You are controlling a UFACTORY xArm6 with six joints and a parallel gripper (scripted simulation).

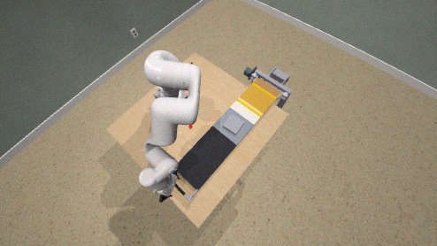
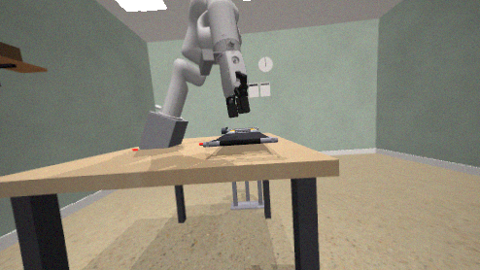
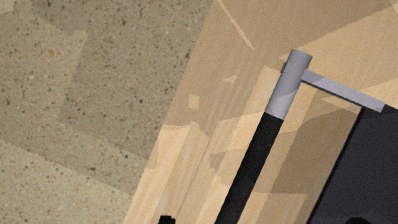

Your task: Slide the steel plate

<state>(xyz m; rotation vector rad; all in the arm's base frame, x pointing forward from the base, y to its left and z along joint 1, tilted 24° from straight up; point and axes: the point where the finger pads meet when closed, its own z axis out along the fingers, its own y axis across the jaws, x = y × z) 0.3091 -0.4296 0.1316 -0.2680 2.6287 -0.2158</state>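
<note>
The long tray lies on the wooden table. Its bed runs from a dark section near me, through a grey patch and a white section, to the orange tinted band at the far end. The grey steel plate lies flat on the grey patch, short of the band. The tray's handle bar, black with a grey end, shows in the wrist view; it also shows in the exterior view. My gripper is open and empty, hanging well above the handle end of the tray.
A grey hinge or rest fixture stands at the tray's far end. The table's near edge lies just beyond the handle. My arm's base stands on the table to the left. A small red marker lies beside the tray.
</note>
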